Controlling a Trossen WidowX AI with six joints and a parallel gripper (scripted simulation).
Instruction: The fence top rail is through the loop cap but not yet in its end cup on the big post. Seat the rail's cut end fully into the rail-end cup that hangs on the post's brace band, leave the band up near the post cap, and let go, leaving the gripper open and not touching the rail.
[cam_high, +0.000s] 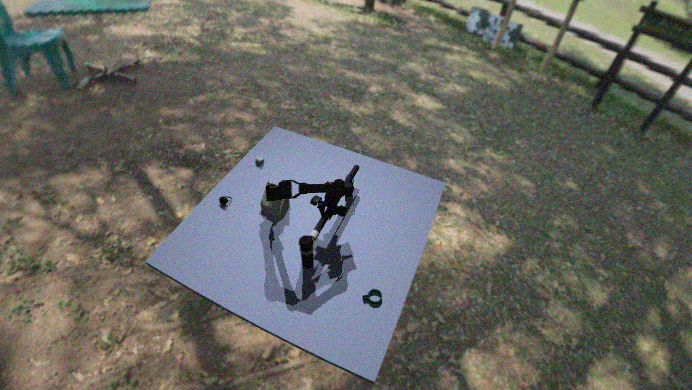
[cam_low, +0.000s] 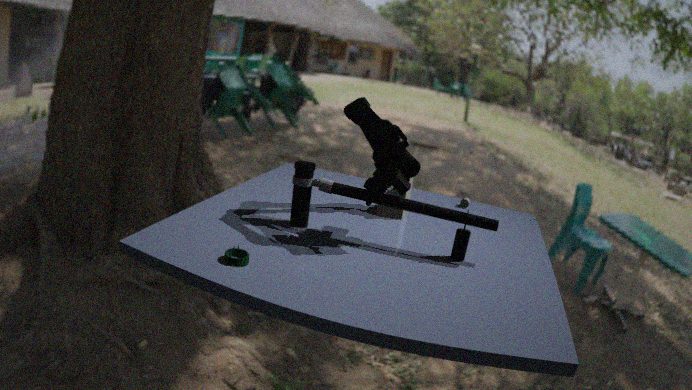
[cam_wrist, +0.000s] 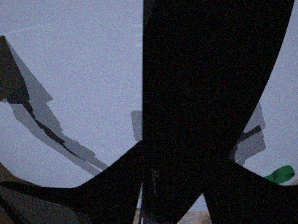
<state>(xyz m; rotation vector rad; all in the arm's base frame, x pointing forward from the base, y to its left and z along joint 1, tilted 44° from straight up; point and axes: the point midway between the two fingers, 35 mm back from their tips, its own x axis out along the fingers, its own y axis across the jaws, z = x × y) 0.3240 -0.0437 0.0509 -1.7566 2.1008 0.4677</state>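
Note:
The dark fence rail runs slightly sloped above the board. Its cut end meets the mouth of the pale rail-end cup; the depth inside is hidden. The cup hangs on the brace band, high on the big post, just below the black post cap. The rail's other end passes over the short post; the loop cap is not clear against the dark rail. My gripper is shut on the rail, nearer the cup end. Black shapes fill the wrist view.
A green ring band lies on the pale blue board near a corner. A small pale fitting and a small black fitting lie beyond the arm's base. The board's edges drop to the ground.

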